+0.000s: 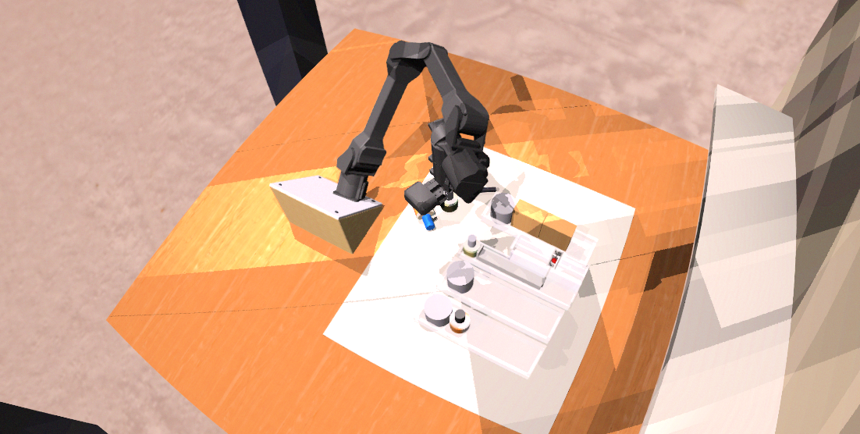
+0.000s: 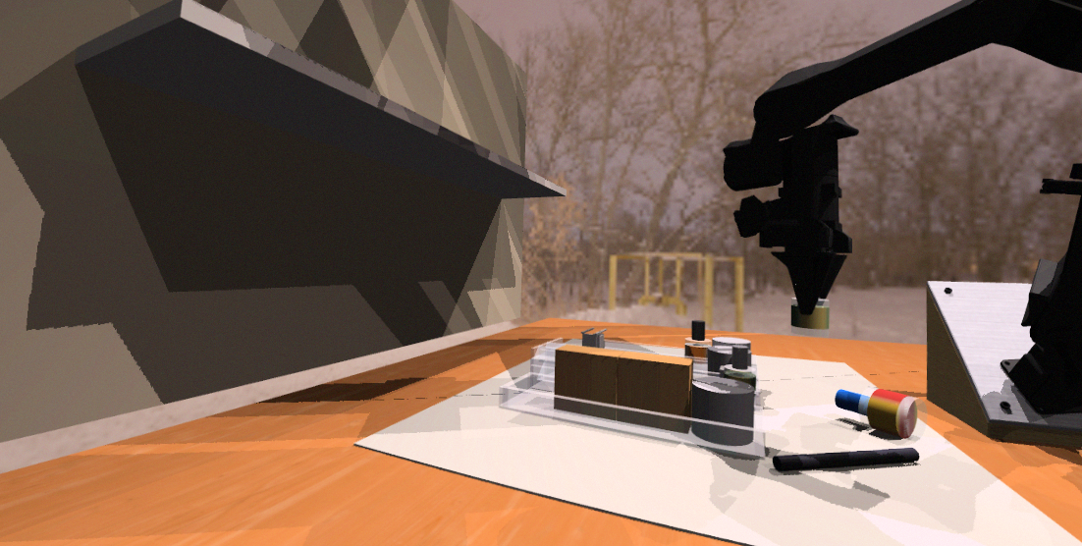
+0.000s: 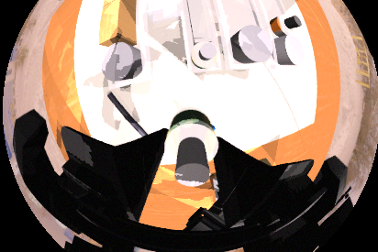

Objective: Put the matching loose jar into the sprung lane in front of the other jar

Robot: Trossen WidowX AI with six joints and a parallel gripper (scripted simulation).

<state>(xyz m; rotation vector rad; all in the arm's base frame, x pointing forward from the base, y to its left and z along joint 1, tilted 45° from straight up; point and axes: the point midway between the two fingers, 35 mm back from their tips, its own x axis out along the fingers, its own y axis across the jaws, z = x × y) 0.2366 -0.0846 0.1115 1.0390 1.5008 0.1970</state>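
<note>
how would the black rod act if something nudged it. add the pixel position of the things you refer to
The black rod (image 2: pixel 845 460) (image 3: pixel 127 115) would probably roll sideways, being round and lying flat on its side. It looks stiff, since it lies straight without sagging

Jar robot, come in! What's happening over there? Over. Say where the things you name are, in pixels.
Jaws (image 2: pixel 809 309) shut on loose jar (image 2: pixel 810 316) (image 3: pixel 191 139), held up off the mat (image 1: pixel 385 311) (image 2: pixel 514 460) (image 3: pixel 275 105). Lane jar (image 1: pixel 471 246) (image 3: pixel 205 54) at its lane's front; new one not in yet. Black rod (image 2: pixel 845 460) (image 3: pixel 126 114) lies outside the lanes. Over.
</note>
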